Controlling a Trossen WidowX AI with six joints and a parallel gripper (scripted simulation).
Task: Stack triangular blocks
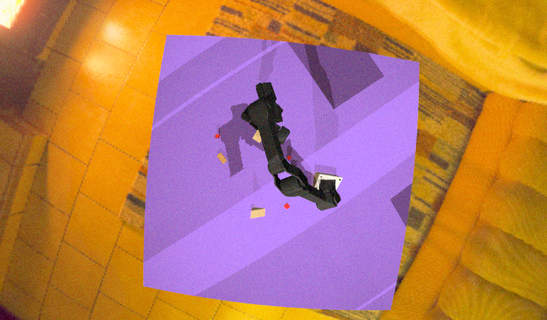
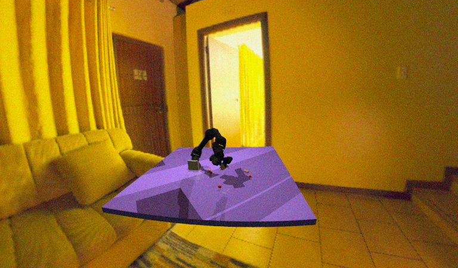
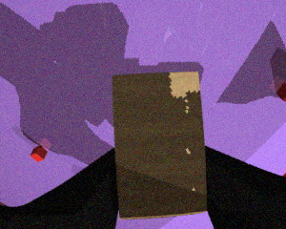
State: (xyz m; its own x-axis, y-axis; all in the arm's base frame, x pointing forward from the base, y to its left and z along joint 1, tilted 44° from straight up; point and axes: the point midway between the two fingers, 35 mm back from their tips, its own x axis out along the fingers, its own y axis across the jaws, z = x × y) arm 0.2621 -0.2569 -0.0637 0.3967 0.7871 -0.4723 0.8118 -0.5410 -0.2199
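Note:
My gripper [image 3: 156,153] [image 2: 223,165] is shut on one tan triangular block [image 3: 157,143] [image 1: 256,136] [image 2: 222,167], with a finger on each side. The wrist view shows a broad, mostly shaded rectangular face of it; its sloped face cannot be told for sure. The block appears raised off the table. In the top view the fingers are hidden under the arm. The other tan triangular block [image 1: 257,212] stands apart on the purple table, towards the bottom of that view, with a dark side at its upper edge. The exterior view does not clearly show it.
A small tan block [image 1: 221,157] [image 2: 245,171] lies left of the arm in the top view. Small red cubes [image 1: 216,136] [image 1: 286,206] [image 1: 288,157] [image 2: 219,186] lie around. A pale square board [image 1: 331,177] [image 2: 193,165] stands by the arm's base.

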